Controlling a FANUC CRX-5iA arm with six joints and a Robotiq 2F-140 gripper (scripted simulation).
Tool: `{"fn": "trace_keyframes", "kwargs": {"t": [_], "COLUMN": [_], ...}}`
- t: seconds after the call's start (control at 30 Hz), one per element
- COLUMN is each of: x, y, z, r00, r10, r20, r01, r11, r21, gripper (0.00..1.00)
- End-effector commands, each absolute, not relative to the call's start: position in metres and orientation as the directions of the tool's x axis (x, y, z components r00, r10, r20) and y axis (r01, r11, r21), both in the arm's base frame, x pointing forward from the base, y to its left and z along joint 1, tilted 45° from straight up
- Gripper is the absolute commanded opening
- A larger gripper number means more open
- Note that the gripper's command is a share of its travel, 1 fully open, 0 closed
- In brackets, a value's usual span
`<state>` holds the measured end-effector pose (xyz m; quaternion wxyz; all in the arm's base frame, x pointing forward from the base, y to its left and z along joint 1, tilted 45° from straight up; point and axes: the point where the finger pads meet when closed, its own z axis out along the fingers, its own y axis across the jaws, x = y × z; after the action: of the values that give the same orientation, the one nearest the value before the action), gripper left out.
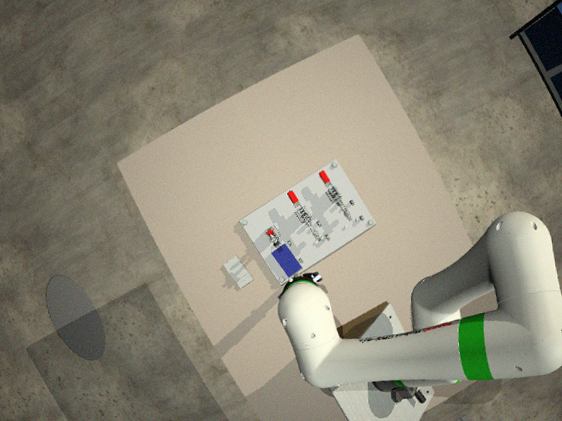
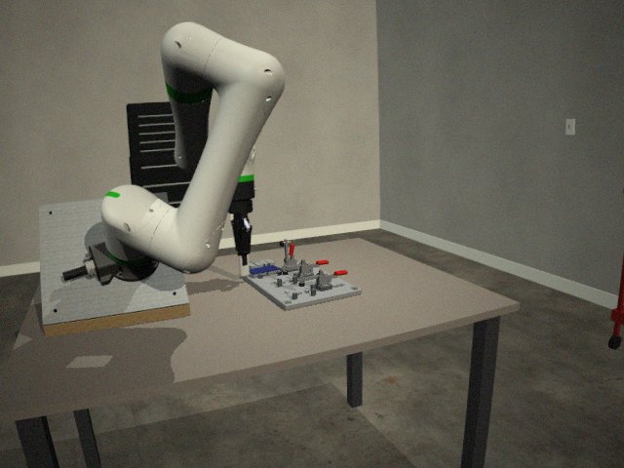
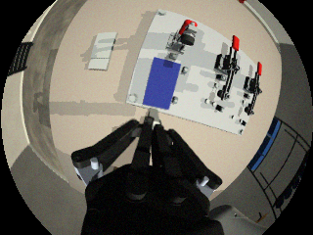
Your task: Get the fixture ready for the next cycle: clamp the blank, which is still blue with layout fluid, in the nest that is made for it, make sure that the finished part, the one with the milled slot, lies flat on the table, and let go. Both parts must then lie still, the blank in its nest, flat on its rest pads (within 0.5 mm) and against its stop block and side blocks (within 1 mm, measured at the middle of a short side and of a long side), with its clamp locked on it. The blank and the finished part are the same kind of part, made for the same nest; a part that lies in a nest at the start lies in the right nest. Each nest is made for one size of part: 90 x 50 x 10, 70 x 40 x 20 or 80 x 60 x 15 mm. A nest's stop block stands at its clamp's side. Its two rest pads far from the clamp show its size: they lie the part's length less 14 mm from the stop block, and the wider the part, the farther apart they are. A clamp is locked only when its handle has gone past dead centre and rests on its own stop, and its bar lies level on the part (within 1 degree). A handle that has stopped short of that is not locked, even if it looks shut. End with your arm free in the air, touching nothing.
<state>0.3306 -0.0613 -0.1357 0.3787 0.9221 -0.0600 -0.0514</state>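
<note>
The blue blank (image 1: 286, 259) (image 2: 264, 269) (image 3: 161, 83) lies in the nest at the end of the fixture plate (image 1: 320, 253) (image 2: 282, 303) (image 3: 201, 115). That nest's clamp (image 1: 273, 236) (image 2: 289, 256) (image 3: 181, 38) stands open, its bar raised and its red handle upright. Whether the blank touches its stop and side blocks is too small to tell. The finished part (image 1: 237, 271) (image 3: 103, 51), pale with a slot across it, lies flat on the table beside the plate. My gripper (image 2: 244, 275) (image 3: 152, 115) is shut and empty, its tips low at the blank's short side away from the clamp.
Two other clamps, with red handles (image 1: 293, 196) (image 1: 324, 176) (image 2: 322, 261) (image 2: 340, 272) (image 3: 236, 43) (image 3: 259, 69) lying outward, stand on the same plate over empty nests. The robot's tilted base board (image 1: 365, 417) (image 2: 65, 261) is at the table's near side.
</note>
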Motion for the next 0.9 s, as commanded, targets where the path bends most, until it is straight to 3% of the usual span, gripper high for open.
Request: {"fn": "trace_keyframes", "kwargs": {"t": [0.0,0.87], "x": [0.3308,0.3385], "y": [-0.0611,-0.0623], "z": [-0.1358,-0.1361], "r00": [0.988,0.988], "r10": [-0.150,-0.150], "r20": [-0.049,-0.049], "r01": [-0.072,-0.072], "r11": [-0.706,-0.706], "r21": [0.704,0.704], "gripper": [0.00,0.00]}}
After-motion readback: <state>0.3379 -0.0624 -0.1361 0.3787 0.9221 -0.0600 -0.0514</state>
